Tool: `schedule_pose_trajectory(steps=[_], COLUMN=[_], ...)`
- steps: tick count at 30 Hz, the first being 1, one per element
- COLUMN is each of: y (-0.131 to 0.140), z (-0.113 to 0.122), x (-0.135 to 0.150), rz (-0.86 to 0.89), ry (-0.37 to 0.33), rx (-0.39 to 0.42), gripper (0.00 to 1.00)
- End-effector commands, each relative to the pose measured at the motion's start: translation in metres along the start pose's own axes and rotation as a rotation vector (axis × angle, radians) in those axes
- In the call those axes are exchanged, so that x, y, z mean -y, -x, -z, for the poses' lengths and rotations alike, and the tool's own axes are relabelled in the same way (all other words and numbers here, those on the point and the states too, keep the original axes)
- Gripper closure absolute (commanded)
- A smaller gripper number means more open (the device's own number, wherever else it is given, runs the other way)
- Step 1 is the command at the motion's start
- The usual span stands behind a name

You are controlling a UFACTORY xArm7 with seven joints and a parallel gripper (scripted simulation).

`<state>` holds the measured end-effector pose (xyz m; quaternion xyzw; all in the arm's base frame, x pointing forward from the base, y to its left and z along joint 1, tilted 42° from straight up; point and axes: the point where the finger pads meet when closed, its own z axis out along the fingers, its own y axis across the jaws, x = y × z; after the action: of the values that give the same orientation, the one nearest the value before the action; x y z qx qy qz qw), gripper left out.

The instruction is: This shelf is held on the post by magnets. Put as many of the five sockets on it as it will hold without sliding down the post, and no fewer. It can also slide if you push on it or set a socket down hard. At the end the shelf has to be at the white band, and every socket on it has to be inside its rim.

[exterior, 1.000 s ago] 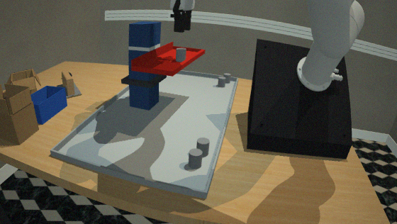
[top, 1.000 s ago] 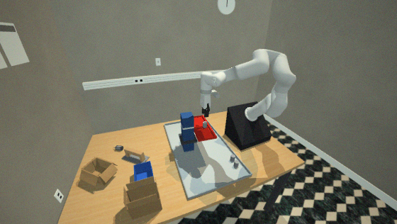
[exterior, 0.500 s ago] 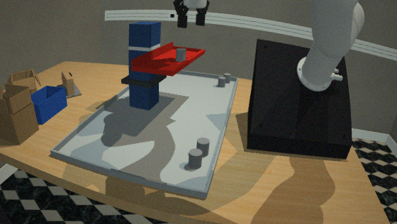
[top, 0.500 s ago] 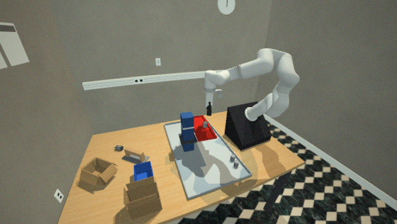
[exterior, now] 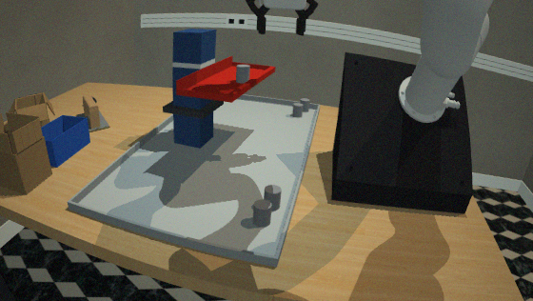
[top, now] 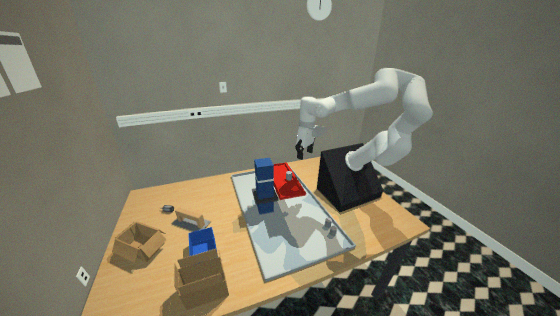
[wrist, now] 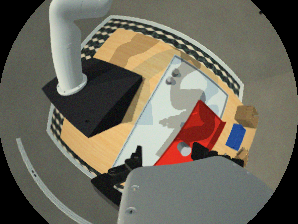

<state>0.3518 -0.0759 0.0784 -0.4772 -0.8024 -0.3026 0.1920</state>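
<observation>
scanning left to right in the exterior view: tan cardboard boxes [exterior: 24, 138] and a blue open bin [exterior: 67, 138] at 9 o'clock on the wooden table [exterior: 333, 257]. next the tall blue square post [exterior: 192, 88] with its white band [exterior: 192, 64], standing in the grey rimmed tray [exterior: 143, 181]. the flat red magnet-held shelf [exterior: 209, 83] sits level with the band, sticking out toward 3 o'clock, with one grey cylinder socket [exterior: 243, 72] upright inside its rim. two grey sockets [exterior: 267, 204] stand at the tray's 5 o'clock corner, two more [exterior: 301, 107] at its 1 o'clock corner. the black two-finger gripper [exterior: 281, 21] hangs at 12 o'clock well above the shelf, fingers spread wide, holding nothing. black wedge pedestal [exterior: 381, 167] at 3 o'clock.

step: one socket placed, four left. next move likely a fetch from the tray, then a soft set-down, since a hard drop could slide the shelf.
</observation>
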Motion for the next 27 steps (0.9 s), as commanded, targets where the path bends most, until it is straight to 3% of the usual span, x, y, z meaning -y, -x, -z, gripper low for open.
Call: schedule_pose_trajectory(steps=[1, 3, 9, 20, 22, 23, 24, 25, 27], y=[-0.004, -0.013, -0.026, -0.033, -0.027, -0.023, -0.023, -0.022, -0.021], z=[0.003, 0.004, 0.004, 0.004, 0.028, 0.052, 0.052, 0.072, 0.080], x=[0.006, 0.017, 0.032, 0.040, 0.055, 0.072, 0.072, 0.087, 0.094], rz=[-0.097, -0.258, -0.495, -0.611, -0.652, -0.694, -0.694, -0.742, -0.742], ry=[-0.006, -0.002, 0.005, 0.013, 0.092, 0.179, 0.179, 0.295, 0.295], rx=[0.012, 0.010, 0.004, 0.000, 0.009, 0.019, 0.019, 0.033, 0.033], gripper=[0.00, 0.00, 0.00, 0.00, 0.00, 0.00, 0.00, 0.00, 0.00])
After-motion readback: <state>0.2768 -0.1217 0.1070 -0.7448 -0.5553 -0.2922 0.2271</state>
